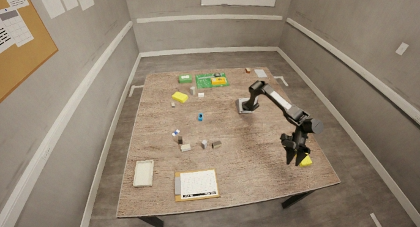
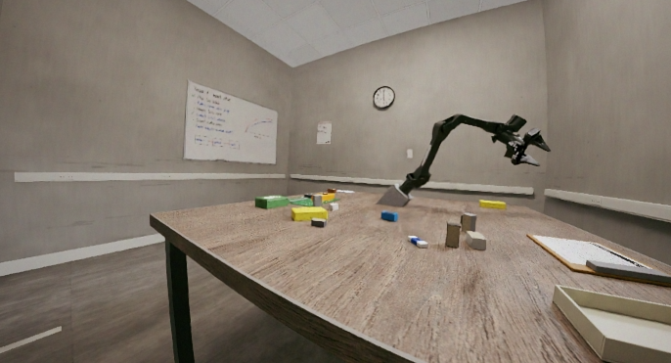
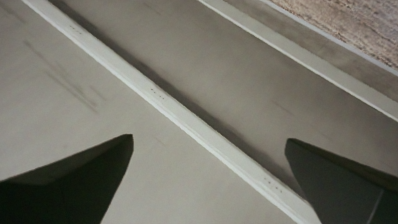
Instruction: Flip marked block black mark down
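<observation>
The marked block is a yellow block (image 1: 306, 161) (image 2: 492, 204) that lies flat on the table (image 1: 251, 162) near its right edge. I see no black mark on it in either the top or the exterior view. My gripper (image 1: 292, 163) (image 2: 540, 157) (image 3: 209, 143) is open and empty. It hangs high in the air above the block, well clear of the table. In the wrist view the fingers point at the grey wall and its white rail, and the block is out of that view.
A small blue block (image 1: 200, 117) (image 2: 389, 215) stands mid-table. Several grey and brown blocks (image 1: 204, 144) (image 2: 460, 230) lie left of centre. A clipboard (image 1: 197, 185) and a white tray (image 1: 143, 173) sit at the front. A yellow sponge (image 1: 179, 96) and a green board (image 1: 204, 81) lie at the back.
</observation>
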`<state>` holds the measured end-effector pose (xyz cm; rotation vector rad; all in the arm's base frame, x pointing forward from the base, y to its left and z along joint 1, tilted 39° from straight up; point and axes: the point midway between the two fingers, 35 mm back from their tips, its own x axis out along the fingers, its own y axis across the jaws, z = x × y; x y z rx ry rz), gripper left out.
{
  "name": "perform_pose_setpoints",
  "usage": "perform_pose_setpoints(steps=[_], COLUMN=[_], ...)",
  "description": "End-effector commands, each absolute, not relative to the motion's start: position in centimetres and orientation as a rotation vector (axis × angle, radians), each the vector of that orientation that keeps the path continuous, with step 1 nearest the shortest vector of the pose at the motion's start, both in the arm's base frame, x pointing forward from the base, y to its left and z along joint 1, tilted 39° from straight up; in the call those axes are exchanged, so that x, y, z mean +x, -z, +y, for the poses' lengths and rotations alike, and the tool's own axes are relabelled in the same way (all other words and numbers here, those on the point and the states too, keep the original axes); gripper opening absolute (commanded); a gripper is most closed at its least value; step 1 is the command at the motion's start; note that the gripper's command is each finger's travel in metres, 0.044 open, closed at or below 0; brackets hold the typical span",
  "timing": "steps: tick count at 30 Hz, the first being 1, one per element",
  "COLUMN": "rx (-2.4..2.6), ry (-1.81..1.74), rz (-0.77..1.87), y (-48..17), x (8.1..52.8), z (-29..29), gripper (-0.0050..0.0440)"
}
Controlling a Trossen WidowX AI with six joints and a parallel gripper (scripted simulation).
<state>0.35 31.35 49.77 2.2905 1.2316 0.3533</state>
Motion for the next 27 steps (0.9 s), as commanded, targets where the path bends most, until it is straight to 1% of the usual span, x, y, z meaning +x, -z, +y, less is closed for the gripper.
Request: perform_pose_setpoints(steps=[1,12,14,15,25,27], rx=[2.263,1.979,1.979,1.946,1.536,1.489], ry=[-0.402,-0.498,-0.498,-0.502,-0.494,-0.487], rz=[1.162,0.821,0.821,0.787,0.443,0.41], y=[-49.9,-47.7,-47.7,-47.4,-44.3,-44.0], x=[2.4,10.0,10.0,10.8,19.4,20.2], z=[30.5,29.8,29.8,29.6,25.8,25.2], gripper=[0.044,0.044,0.044,0.044,0.044,0.044])
